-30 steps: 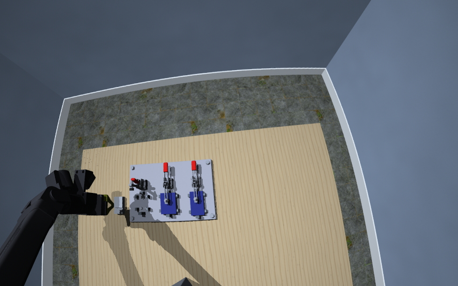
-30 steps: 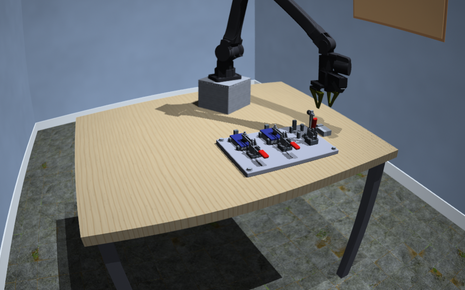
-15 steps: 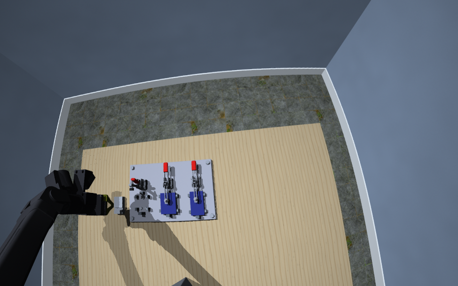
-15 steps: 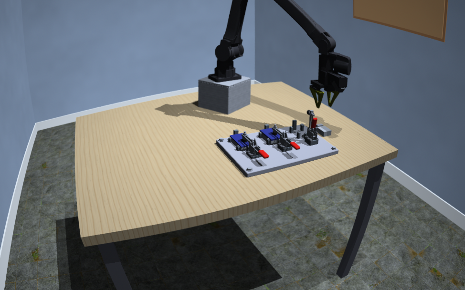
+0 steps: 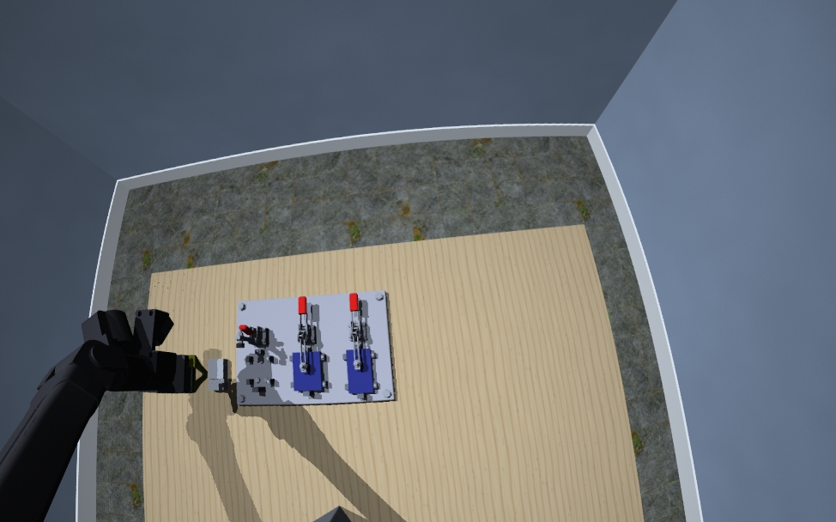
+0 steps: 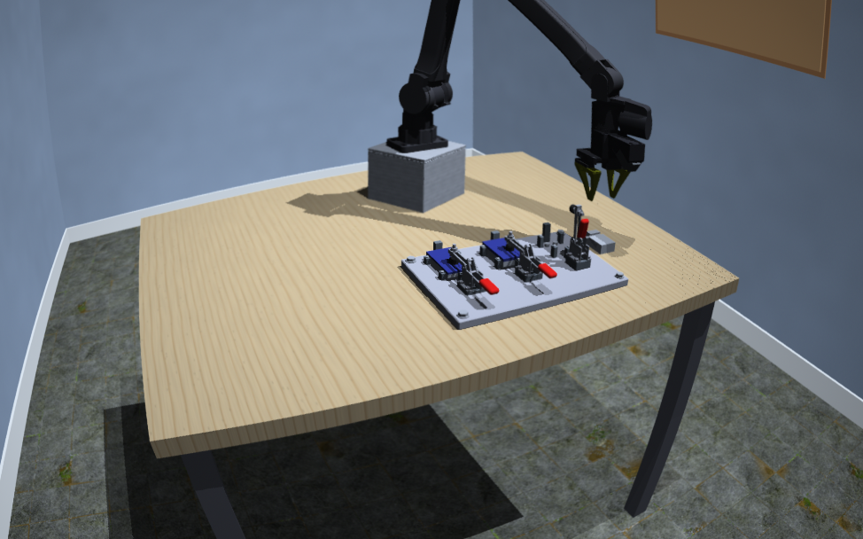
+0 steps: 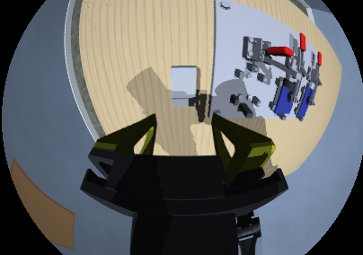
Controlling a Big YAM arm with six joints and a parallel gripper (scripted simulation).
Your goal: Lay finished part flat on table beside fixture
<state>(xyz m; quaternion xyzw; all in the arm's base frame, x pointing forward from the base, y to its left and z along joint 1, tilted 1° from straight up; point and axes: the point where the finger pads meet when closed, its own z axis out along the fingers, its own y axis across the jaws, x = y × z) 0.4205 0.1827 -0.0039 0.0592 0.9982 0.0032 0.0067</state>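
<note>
The grey finished part (image 5: 218, 374) lies flat on the table just left of the fixture plate (image 5: 315, 348); it also shows in the exterior view (image 6: 600, 242) and the wrist view (image 7: 182, 85). My gripper (image 6: 602, 183) hangs open and empty well above the part, apart from it; its fingers show in the wrist view (image 7: 181, 136). The two blue blanks (image 5: 308, 371) (image 5: 359, 370) sit on the plate under closed clamps with red handles (image 5: 302, 305) (image 5: 353, 301). The left station's clamp (image 5: 257, 337) stands open with its red handle raised (image 6: 583, 227), and its nest is empty.
The arm's grey base block (image 6: 415, 172) stands at the far side of the table. The table's edge (image 6: 682, 251) runs close beside the part. A brown board (image 6: 742, 29) hangs on the wall.
</note>
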